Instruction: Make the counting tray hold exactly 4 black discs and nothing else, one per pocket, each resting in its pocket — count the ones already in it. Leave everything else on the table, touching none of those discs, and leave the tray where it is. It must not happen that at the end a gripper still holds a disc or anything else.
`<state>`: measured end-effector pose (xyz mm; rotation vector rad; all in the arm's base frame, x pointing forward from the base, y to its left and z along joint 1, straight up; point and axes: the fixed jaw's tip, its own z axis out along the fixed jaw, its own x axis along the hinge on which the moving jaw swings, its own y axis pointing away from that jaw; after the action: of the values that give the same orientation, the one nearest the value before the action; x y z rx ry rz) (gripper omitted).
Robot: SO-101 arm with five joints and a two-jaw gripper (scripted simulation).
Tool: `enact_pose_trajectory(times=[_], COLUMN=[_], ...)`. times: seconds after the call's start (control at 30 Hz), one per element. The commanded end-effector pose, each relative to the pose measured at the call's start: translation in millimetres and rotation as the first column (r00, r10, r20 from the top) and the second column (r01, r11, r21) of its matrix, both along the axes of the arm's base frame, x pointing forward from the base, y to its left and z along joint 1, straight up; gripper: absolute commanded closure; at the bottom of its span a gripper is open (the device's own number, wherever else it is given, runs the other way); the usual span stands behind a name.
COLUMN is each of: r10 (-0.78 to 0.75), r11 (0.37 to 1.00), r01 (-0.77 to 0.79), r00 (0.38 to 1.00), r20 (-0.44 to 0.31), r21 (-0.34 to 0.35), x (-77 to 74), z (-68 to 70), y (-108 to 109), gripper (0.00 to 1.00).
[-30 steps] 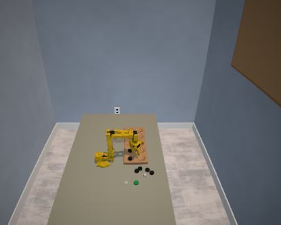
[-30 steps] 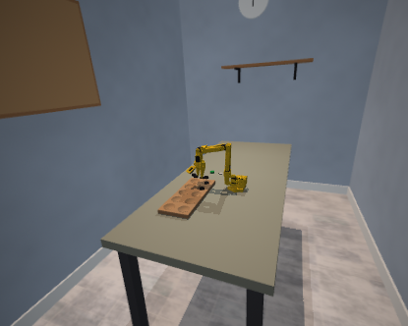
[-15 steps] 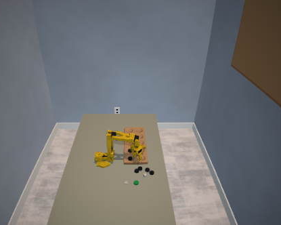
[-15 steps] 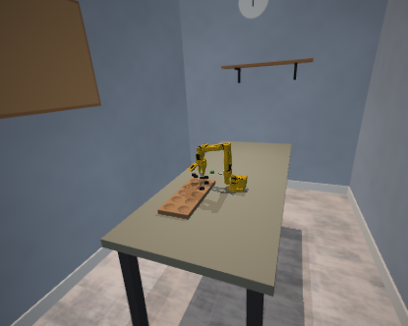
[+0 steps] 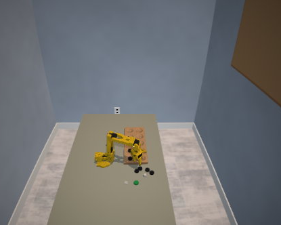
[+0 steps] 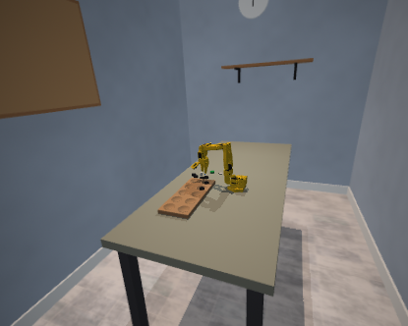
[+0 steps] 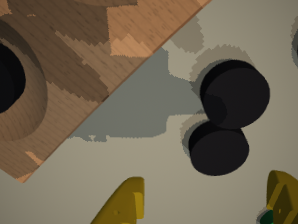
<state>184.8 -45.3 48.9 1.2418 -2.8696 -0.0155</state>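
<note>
The wooden counting tray (image 5: 126, 162) (image 6: 175, 214) (image 7: 133, 23) lies on the table to the right of the arm's base. Two black discs (image 5: 129, 150) (image 5: 129, 158) rest in pockets at its near end; one pocketed disc (image 7: 5, 76) shows at the left edge of the wrist view. Several loose black discs (image 5: 140, 168) (image 5: 147, 169) (image 5: 152, 173) lie on the table just off the tray's near end. My gripper (image 5: 138, 163) (image 6: 197, 169) (image 7: 206, 183) hangs over the table just beyond the tray's corner, above two loose discs (image 7: 234, 92) (image 7: 218, 149). Its fingers stand apart with nothing between them.
A green disc (image 5: 136, 182) and two small white pieces (image 5: 126, 182) (image 5: 145, 175) lie on the table near the loose black discs.
</note>
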Motion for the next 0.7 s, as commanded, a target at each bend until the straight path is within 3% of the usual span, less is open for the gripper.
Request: enact_pose_trajectory(times=[0.0,0.67], r10=[-0.008,-0.027], r11=[1.0,0.999], r01=[0.009,0.028], r00=[0.998,0.997], r20=[0.069,0.068], r21=[-0.019,-0.022], x=[7.0,3.8], z=[9.6,8.5], y=[-10,-27], gripper=[0.76,0.76])
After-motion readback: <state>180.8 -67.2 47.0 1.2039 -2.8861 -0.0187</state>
